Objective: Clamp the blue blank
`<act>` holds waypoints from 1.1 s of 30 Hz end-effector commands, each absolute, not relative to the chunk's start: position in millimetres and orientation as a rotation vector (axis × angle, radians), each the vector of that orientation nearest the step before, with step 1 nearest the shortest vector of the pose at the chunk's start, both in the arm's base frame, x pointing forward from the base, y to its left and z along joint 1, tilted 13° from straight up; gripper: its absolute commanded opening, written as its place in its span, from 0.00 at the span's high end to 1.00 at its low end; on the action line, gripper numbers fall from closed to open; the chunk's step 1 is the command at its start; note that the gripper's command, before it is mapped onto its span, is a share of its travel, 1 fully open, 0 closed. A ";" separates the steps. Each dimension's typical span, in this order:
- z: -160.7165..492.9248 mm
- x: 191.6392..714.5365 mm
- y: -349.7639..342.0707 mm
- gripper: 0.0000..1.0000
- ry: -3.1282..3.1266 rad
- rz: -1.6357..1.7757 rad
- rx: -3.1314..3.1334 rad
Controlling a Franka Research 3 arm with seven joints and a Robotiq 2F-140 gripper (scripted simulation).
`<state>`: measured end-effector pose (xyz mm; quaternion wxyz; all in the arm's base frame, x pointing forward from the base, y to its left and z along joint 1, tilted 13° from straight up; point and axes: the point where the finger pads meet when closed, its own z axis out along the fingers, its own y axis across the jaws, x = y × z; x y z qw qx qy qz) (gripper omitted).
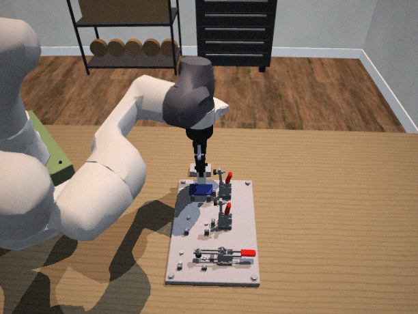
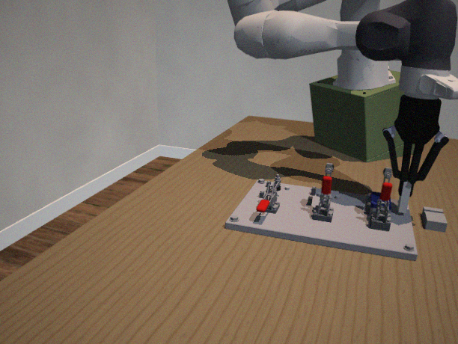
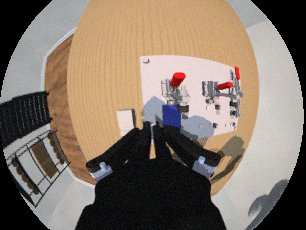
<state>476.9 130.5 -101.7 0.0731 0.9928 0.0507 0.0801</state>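
The blue blank (image 1: 201, 189) (image 2: 374, 197) (image 3: 170, 115) lies in the far nest of the grey fixture plate (image 1: 243, 222) (image 2: 337, 232) (image 3: 200, 75). That nest's clamp handle (image 1: 228, 177) (image 2: 386, 191) stands upright, red grip up. My gripper (image 1: 201, 175) (image 2: 404, 203) (image 3: 152, 119) is shut on nothing, with its tips low at the plate's far edge, right beside the blank's outer side. I cannot tell if they touch it. The grey finished part (image 1: 194, 170) (image 2: 434, 219) (image 3: 125, 120) lies on the table just beyond the plate, partly hidden by my fingers in the top view.
The middle nest's clamp handle (image 1: 227, 208) (image 2: 326, 185) also stands upright, and its nest holds nothing. The near clamp's handle (image 1: 248, 252) (image 2: 263, 205) lies flat. The green robot base (image 1: 58, 164) (image 2: 348, 116) stands at the table's edge behind the plate.
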 end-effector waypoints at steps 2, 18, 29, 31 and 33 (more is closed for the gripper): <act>-102.0 477.5 131.8 1.00 0.129 0.243 2.980; -63.1 470.9 137.5 1.00 0.129 0.243 2.980; -63.1 470.9 137.5 1.00 0.129 0.243 2.980; -61.6 470.6 137.7 0.72 0.129 0.243 2.980; -53.5 469.2 138.8 0.72 0.129 0.243 2.980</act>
